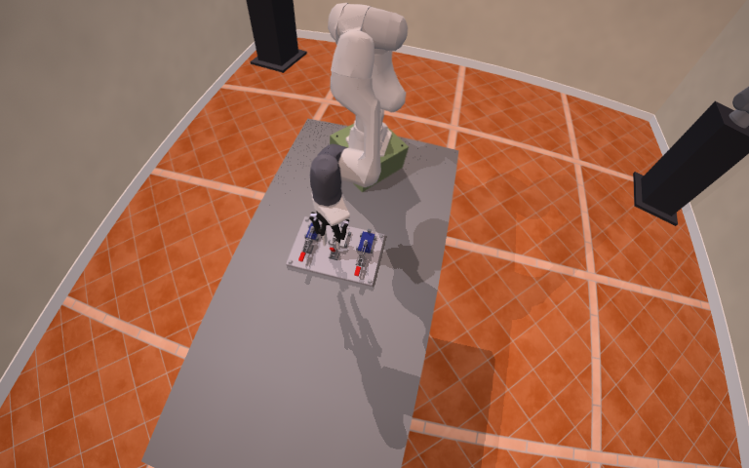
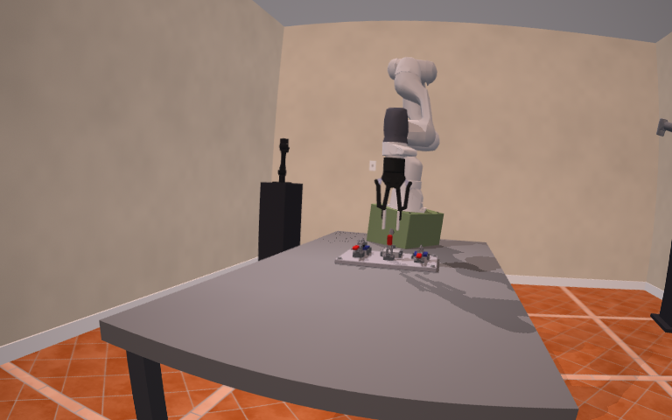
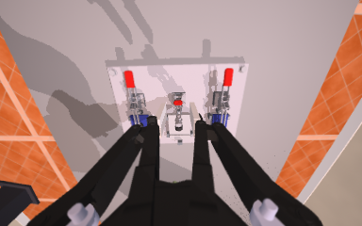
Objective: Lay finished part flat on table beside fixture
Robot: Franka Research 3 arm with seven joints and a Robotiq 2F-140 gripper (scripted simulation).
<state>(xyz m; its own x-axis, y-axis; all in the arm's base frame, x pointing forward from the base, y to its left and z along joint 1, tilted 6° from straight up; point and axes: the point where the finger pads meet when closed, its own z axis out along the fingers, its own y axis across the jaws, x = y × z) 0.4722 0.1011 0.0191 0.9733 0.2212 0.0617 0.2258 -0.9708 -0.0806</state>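
Observation:
The finished part (image 3: 186,126) is a pale block at the middle station of the light fixture plate (image 1: 331,269) (image 2: 368,263) (image 3: 176,71). Its slot cannot be made out. The middle clamp's red handle (image 2: 389,239) (image 3: 177,103) stands upright. One blue blank (image 1: 363,239) (image 2: 424,253) (image 3: 140,121) and the other blue blank (image 1: 310,232) (image 2: 367,248) (image 3: 220,121) sit at the outer stations, their clamp handles lying down. My gripper (image 1: 335,241) (image 2: 390,223) (image 3: 177,109) is partly open and empty. It points down above the middle station, with the fingertips clear of the part.
The outer red handles (image 3: 129,79) (image 3: 228,76) lie toward the plate's edge away from the robot base. The green pedestal (image 1: 393,163) (image 2: 426,230) stands behind the fixture. The grey table (image 1: 276,358) (image 2: 317,317) extends around the plate. The upright middle handle stands close to my fingers.

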